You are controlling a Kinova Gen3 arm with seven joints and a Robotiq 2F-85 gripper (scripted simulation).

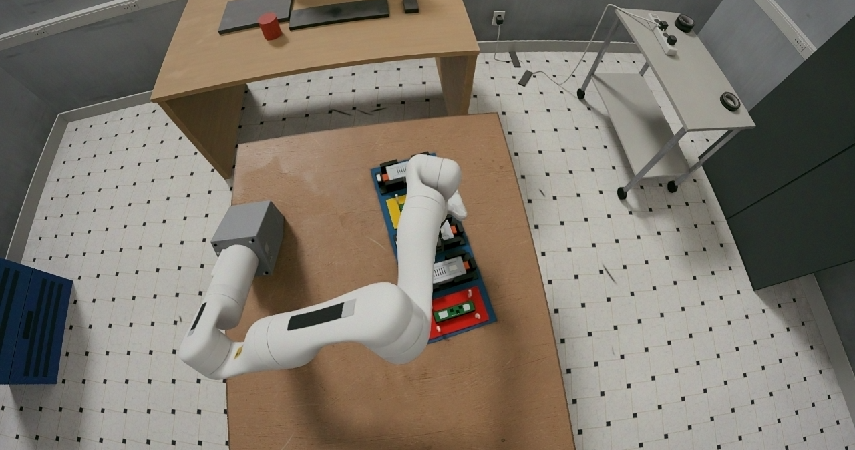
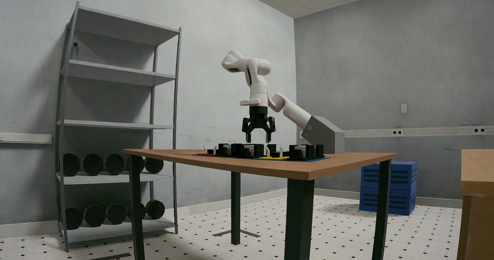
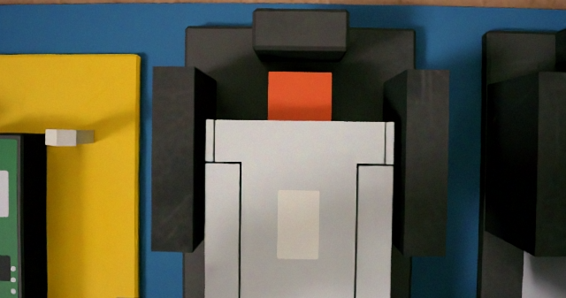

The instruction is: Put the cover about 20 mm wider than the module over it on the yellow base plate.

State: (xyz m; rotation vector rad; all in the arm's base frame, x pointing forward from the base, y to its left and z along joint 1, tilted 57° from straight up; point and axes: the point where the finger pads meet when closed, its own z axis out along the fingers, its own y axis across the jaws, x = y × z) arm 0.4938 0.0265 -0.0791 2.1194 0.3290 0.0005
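Observation:
My gripper (image 2: 258, 130) is open and empty. It hangs a short way above the middle holder on the blue mat (image 3: 88, 28) (image 2: 319, 159). In the wrist view a white cover (image 3: 298, 156) sits between the black walls of that holder (image 3: 177, 156), with an orange block (image 3: 300, 95) behind it. The fingers do not show in that view. To its left lies the yellow plate (image 3: 88, 90) (image 1: 394, 209) (image 2: 273, 157) with the green module (image 3: 9, 201) and a white peg (image 3: 68, 137). Two more covers (image 1: 396, 168) (image 1: 448, 270) sit in their own holders, and one of these holders (image 3: 522, 156) shows at the right of the wrist view.
A red plate (image 1: 463, 324) with a green module (image 1: 454, 312) lies at the near end of the mat. The arm's grey base box (image 1: 250, 232) stands on the wooden table (image 1: 310, 178). A desk, a shelf rack and a cart stand around the table.

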